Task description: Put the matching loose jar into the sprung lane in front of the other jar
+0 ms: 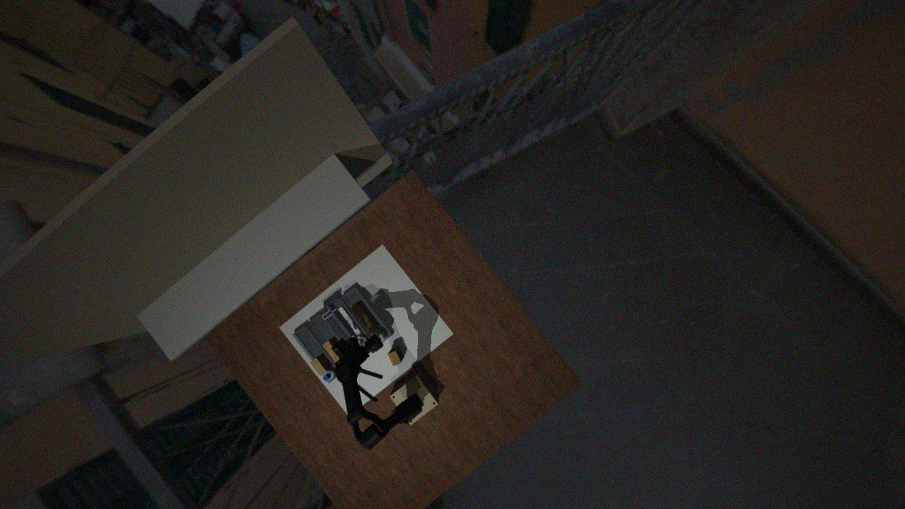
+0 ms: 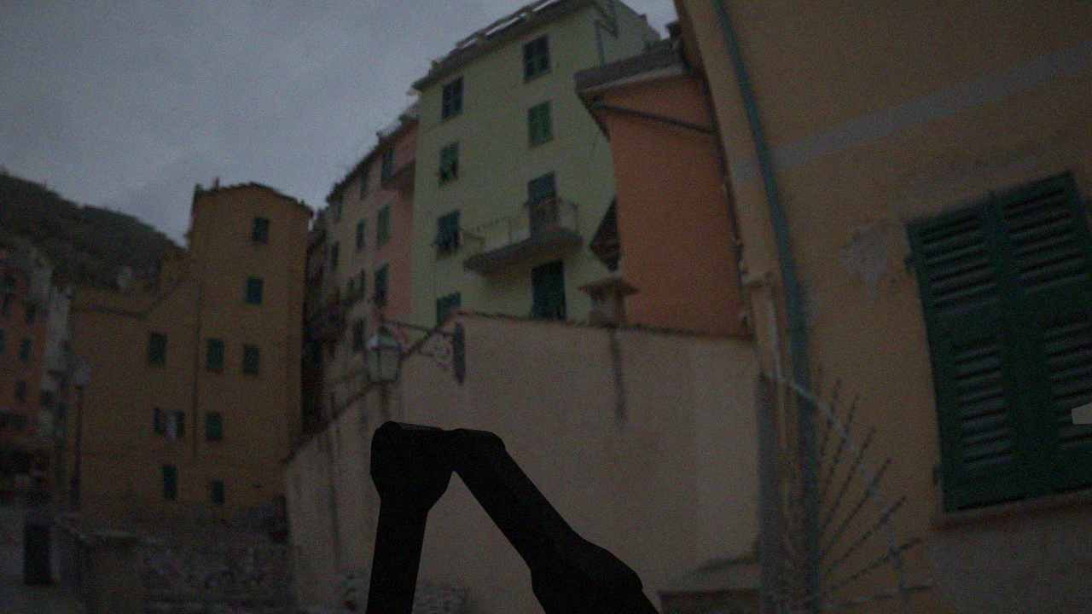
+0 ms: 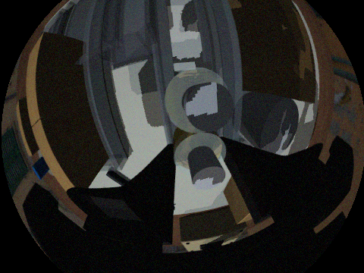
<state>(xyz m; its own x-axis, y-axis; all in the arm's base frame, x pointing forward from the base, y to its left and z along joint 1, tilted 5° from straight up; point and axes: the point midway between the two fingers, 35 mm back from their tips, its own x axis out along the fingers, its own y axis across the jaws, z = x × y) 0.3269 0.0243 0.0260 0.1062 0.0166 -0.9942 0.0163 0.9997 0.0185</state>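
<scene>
In the wrist view my gripper point(image 3: 196, 145) is shut on a pale clear jar point(image 3: 206, 163) with a dark grey top. The jar looks upright at the front end of the sprung lane point(image 3: 163, 76). A second jar point(image 3: 212, 110) of the same look stands right behind it between the grey lane walls. The two jars overlap in the view; I cannot tell whether they touch. The front stop and the held jar's underside are hidden. I cannot clearly make out the pusher plate. In the top view the dark arm covers the jars; the exterior view shows only the arm point(image 2: 473, 473).
Brown boxes point(image 3: 58, 106) point(image 3: 273, 49) stand in the lanes to left and right. A dark rounded shape point(image 3: 271, 117) lies right of the lane front. A blue-marked item point(image 3: 41, 167) point(image 1: 327, 376) is at the left. A tan block point(image 1: 394, 357) stands on the white mat point(image 1: 380, 259).
</scene>
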